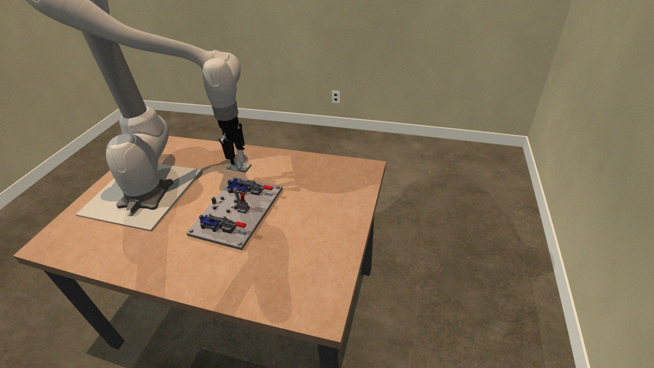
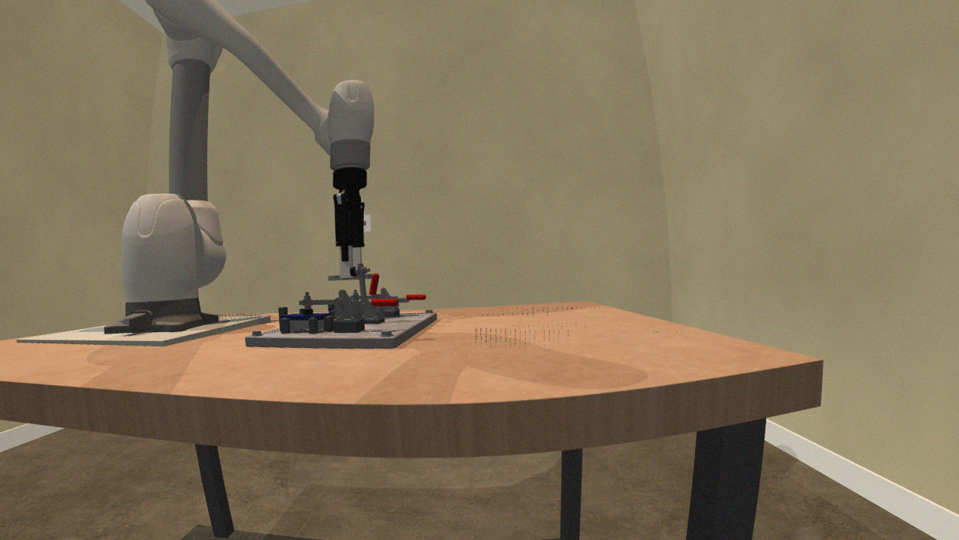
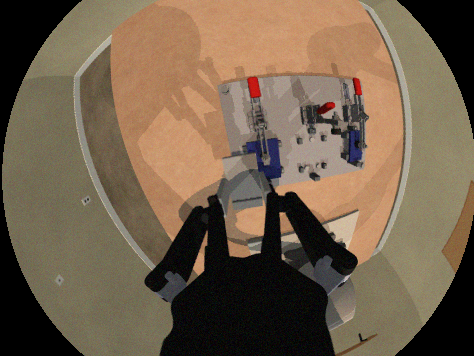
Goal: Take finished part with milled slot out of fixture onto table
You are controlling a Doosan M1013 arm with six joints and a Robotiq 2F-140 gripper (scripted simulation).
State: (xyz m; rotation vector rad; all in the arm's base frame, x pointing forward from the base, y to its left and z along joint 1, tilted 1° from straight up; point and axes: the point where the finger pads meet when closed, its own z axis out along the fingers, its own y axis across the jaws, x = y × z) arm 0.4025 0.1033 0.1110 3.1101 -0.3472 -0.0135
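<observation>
My gripper [image 1: 237, 164] [image 2: 350, 272] [image 3: 243, 182] is shut on the finished part [image 1: 245, 167] [image 2: 334, 277] [image 3: 239, 164], a light grey flat plate, held roughly level above the table just past the fixture's far end. Its slot shows as a dark line in the wrist view. One blue blank [image 1: 235, 187] [image 3: 273, 159] sits in the far nest, the other [image 1: 209, 222] [image 3: 354, 148] in the near nest. Both have a clamp arm over them, with red handles [image 1: 267, 187] [image 1: 240, 224] lying down. Exact seating on the pads is too small to tell.
The fixture plate [image 1: 256, 213] [image 2: 321, 342] lies on the table. Its middle nest is empty, its clamp standing open with the red handle [image 1: 242, 197] [image 2: 374, 283] [image 3: 326, 108] raised. The robot base stands on a pale mat [image 1: 137, 222] [image 2: 100, 339] left of the fixture.
</observation>
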